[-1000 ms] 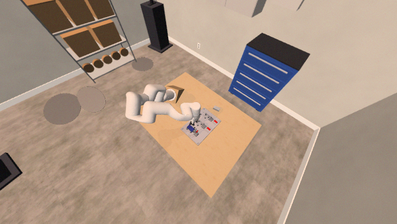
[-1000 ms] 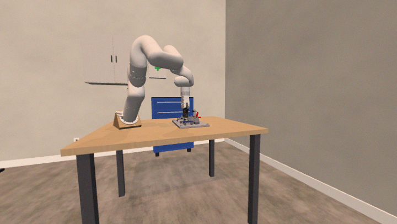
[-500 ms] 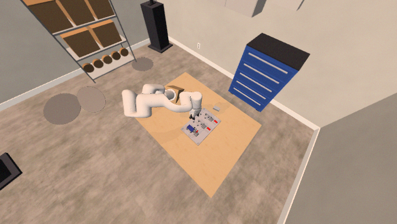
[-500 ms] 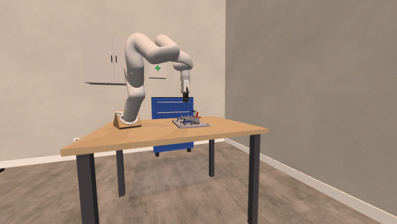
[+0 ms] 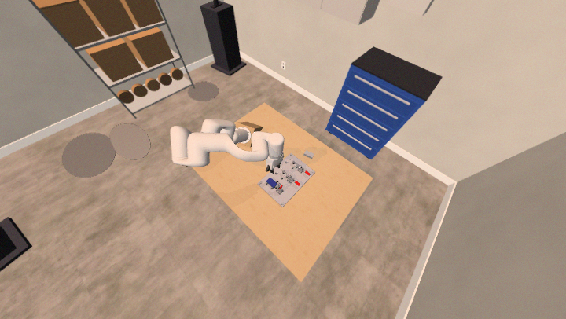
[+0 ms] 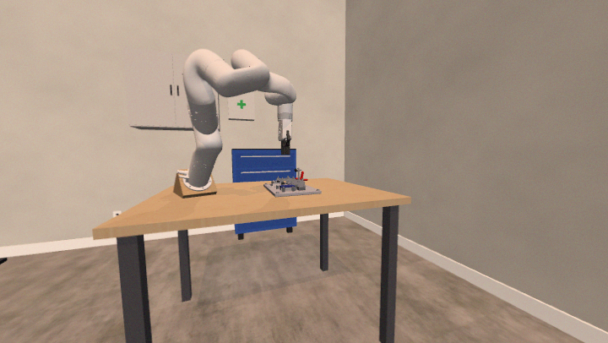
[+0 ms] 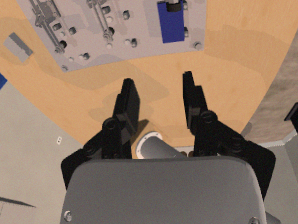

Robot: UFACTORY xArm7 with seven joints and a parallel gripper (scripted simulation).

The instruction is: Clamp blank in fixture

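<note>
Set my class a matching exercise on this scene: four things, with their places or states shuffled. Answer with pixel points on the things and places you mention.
Things
1. Blue blank [image 5: 271,182] [image 6: 287,186] [image 7: 171,25]
2. Small grey block [image 5: 308,154] [image 7: 18,47]
3. Gripper [image 5: 270,169] [image 6: 285,153] [image 7: 159,86]
4. Blue cabinet [image 5: 372,107] [image 6: 263,164] [image 7: 2,81]

Places or states
A. Standing on the floor
B. In the air, jaws apart
C. On the fixture plate [image 5: 283,199] [image 6: 293,193] [image 7: 100,57]
D. On the table [image 5: 301,237] [image 6: 255,209] [image 7: 235,40], off the plate

Pairs: 1-C, 2-D, 3-B, 4-A

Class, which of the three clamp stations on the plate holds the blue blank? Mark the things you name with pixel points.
The station at the end farthest from the loose grey part [image 5: 308,154] [image 7: 18,47]; the others hold no blank.
</note>
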